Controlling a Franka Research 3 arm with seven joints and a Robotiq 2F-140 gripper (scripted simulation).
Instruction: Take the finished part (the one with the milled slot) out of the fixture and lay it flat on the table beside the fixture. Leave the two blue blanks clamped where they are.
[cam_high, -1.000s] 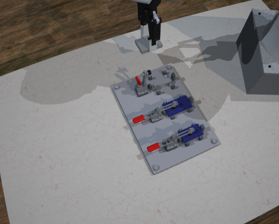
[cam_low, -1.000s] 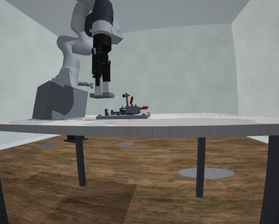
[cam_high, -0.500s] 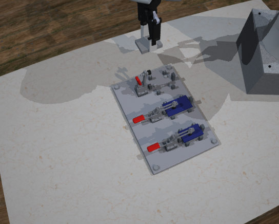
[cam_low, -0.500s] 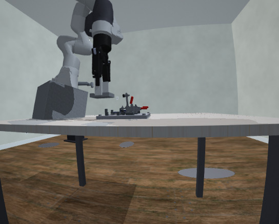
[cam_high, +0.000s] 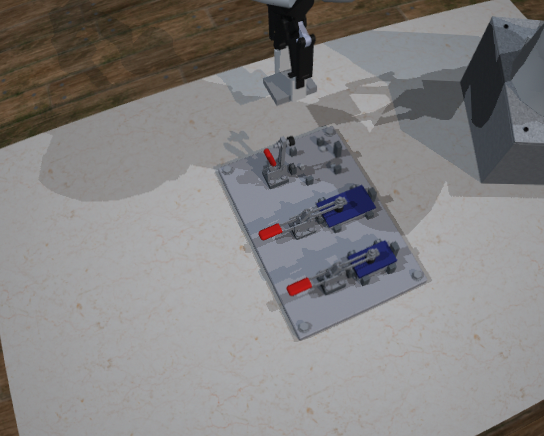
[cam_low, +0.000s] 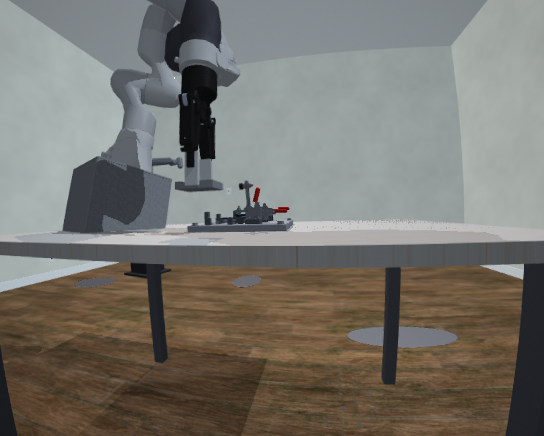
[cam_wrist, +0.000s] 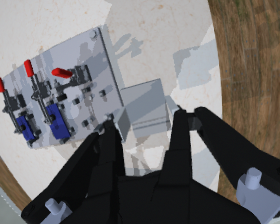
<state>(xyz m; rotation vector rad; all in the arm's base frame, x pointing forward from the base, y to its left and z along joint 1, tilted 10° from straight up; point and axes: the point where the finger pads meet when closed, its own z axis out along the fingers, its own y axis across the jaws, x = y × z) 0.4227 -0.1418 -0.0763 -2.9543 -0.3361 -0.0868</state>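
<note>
My gripper (cam_high: 292, 82) is shut on the grey finished part (cam_high: 282, 86) and holds it in the air beyond the far end of the fixture plate (cam_high: 320, 227). In the exterior view the part (cam_low: 199, 185) hangs level, well above the table, left of the fixture (cam_low: 241, 226). The wrist view shows the part (cam_wrist: 145, 110) between my fingers. Two blue blanks (cam_high: 347, 205) (cam_high: 374, 259) sit clamped on the plate, their red handles (cam_high: 270, 231) (cam_high: 299, 286) lying flat. The far clamp (cam_high: 276, 171) stands open with its red handle upright, and its station is empty.
The grey robot pedestal (cam_high: 505, 105) stands at the table's right rear corner. The table's far edge runs close behind the held part. The fixture's pins and stops (cam_high: 327, 150) stick up at the empty station.
</note>
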